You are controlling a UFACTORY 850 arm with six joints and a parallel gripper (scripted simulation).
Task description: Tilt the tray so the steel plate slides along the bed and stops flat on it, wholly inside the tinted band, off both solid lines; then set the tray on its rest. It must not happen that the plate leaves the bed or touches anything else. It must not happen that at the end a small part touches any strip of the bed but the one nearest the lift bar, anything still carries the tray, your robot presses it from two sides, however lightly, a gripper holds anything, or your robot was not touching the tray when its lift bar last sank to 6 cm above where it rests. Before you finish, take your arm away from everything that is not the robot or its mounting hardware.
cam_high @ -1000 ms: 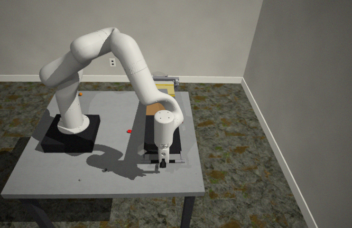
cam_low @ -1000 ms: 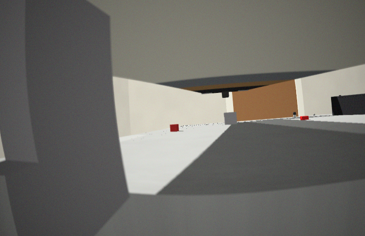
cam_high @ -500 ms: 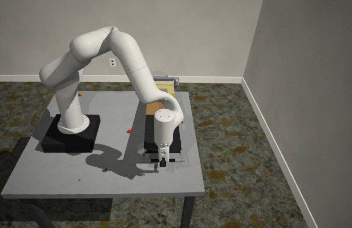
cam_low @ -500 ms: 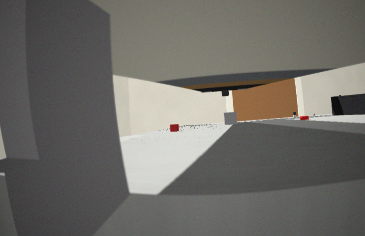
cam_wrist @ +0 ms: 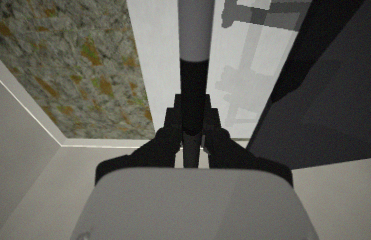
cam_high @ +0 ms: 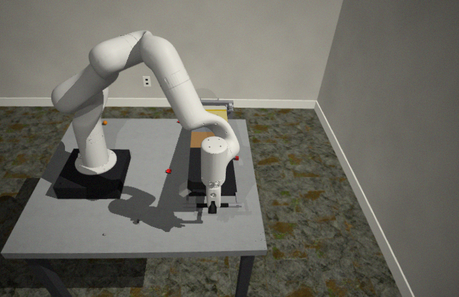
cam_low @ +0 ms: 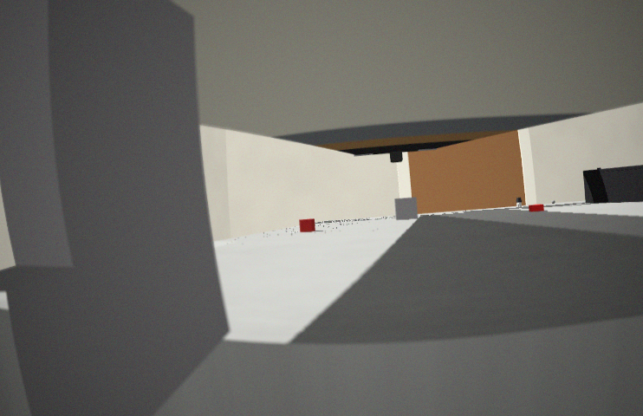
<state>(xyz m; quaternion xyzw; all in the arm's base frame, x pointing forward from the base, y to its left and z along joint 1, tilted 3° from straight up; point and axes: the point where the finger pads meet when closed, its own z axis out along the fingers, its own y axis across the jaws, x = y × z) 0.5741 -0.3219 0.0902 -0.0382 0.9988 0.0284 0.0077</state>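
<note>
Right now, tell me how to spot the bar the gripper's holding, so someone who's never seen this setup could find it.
Start at the grey table and find the dark tray on the side away from the arm's black base. Along the tray's near end runs a thin handle bar, black in the middle and pale at the ends. It is the only thing pinched in the gripper.

Arm (cam_high: pixel 174 83) seen in white; its base block (cam_high: pixel 65 185) in black; table (cam_high: pixel 96 237) in plain grey w/ dark legs; floor (cam_high: pixel 300 167) patterned in mottled grey, w/ brown and green patches; walls (cam_high: pixel 254 41) in beige-grey, skirting white. Tray (cam_high: pixel 230 178) shown black, w/ a tan band (cam_high: pixel 198 138) and a yellow patch (cam_high: pixel 218 114) further back; small markers (cam_high: pixel 167 171) in red, one (cam_high: pixel 104 122) in orange; gripper (cam_wrist: pixel 194 145) black; handle bar (cam_wrist: pixel 195 65) part black, part light grey.
</note>
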